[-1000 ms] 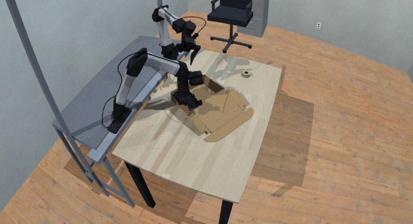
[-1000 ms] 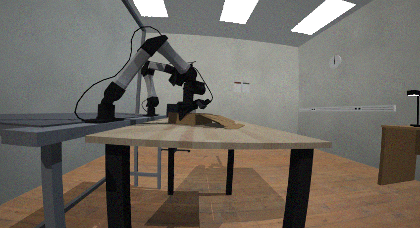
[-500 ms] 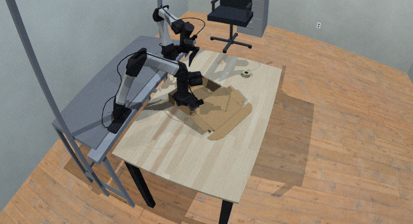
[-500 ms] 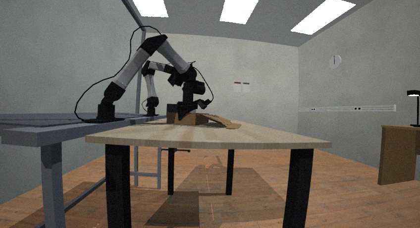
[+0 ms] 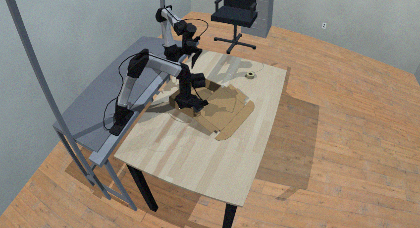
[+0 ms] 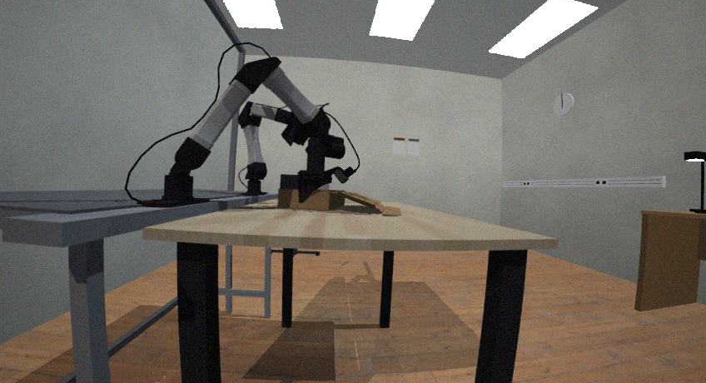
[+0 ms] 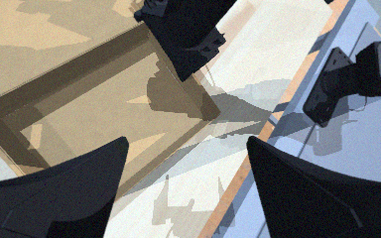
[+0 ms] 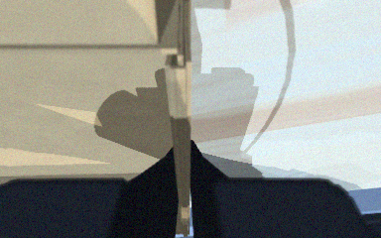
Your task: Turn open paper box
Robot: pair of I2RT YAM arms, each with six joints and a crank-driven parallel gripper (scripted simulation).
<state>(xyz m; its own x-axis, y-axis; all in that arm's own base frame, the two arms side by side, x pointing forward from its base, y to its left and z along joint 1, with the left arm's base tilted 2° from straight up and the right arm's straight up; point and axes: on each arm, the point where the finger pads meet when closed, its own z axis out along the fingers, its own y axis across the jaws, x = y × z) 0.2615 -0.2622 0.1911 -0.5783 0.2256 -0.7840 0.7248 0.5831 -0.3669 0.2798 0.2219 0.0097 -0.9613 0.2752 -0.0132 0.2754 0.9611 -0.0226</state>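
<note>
The open paper box (image 5: 213, 85) (image 6: 321, 200) (image 7: 98, 94) stands on the table (image 5: 182, 155) at an angle to its near edge, its right front corner nearest that edge. Its lid (image 5: 220, 98) hangs open on the far side, sloping down to the table. The lid's long flap (image 5: 237, 121) lies almost flat; the bend of its side flaps is unclear. My right gripper (image 6: 303, 196) (image 8: 186, 143) is shut on the box's right side wall (image 8: 182, 131); its body covers part of the box in the top view. My left gripper (image 5: 184, 63) (image 7: 188, 139) is open and empty, above the table near the box's front wall.
A roll of tape (image 5: 250, 75) lies on the table beyond the box, toward the left arm's side. The grey bench (image 5: 109, 81) (image 6: 113, 220) bearing both arms runs along the near edge. My right arm reaches over the box.
</note>
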